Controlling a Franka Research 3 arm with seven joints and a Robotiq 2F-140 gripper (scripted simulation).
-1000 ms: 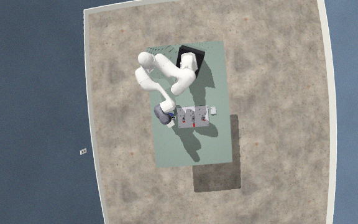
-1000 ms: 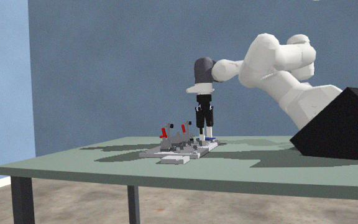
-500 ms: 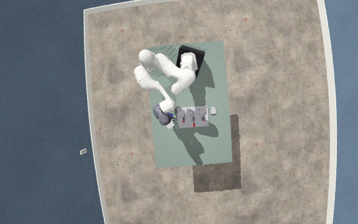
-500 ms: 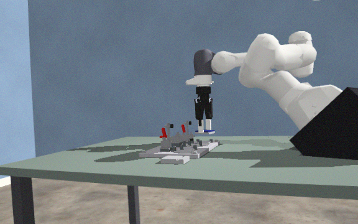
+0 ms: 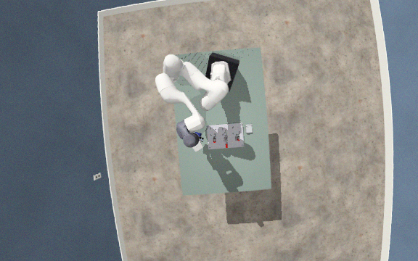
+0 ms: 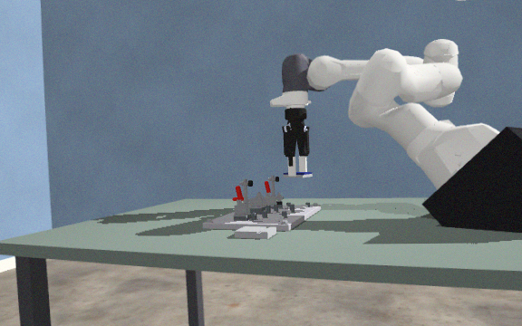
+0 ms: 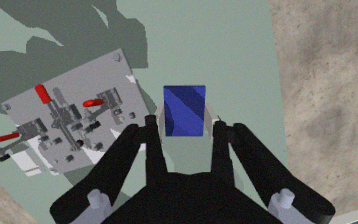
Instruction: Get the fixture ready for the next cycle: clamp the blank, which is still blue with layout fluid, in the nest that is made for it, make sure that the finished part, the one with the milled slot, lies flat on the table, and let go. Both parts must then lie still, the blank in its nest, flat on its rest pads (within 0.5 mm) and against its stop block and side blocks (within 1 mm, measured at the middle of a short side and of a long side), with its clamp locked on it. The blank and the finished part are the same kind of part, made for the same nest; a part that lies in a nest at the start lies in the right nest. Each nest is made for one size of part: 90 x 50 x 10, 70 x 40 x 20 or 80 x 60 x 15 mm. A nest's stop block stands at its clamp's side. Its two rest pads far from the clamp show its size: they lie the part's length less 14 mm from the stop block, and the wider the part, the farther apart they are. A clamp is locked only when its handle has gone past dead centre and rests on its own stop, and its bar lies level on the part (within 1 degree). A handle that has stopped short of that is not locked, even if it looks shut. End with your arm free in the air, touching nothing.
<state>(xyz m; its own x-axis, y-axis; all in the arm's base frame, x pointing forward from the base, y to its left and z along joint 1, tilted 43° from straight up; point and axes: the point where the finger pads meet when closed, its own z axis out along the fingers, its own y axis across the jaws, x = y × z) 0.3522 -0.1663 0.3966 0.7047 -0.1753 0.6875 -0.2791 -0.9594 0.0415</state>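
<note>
My gripper (image 6: 297, 168) (image 7: 184, 110) is shut on the blue blank (image 5: 198, 134) (image 6: 305, 174) (image 7: 185, 102). It holds the blank level, high above the table beside the fixture plate (image 5: 218, 146) (image 6: 216, 225) (image 7: 97, 75). Three clamps stand on the plate. The outer two, with red handles (image 6: 239, 193) (image 6: 267, 186), have their bars raised. The middle clamp, with a red handle (image 5: 226, 146) (image 7: 42, 94), seems to have its bar low; whether it is locked I cannot tell. No part shows in the nests. The finished part (image 5: 249, 129) (image 6: 255, 233) (image 7: 26, 162) lies flat on the table beyond the plate's far end.
The green table (image 5: 227, 181) (image 6: 152, 249) (image 7: 220, 40) carries the plate. The black robot base (image 5: 234, 74) (image 6: 492, 190) stands at the table's back. Raised clamp bars and handles stick up above the plate. Arm shadows fall across the plate and table.
</note>
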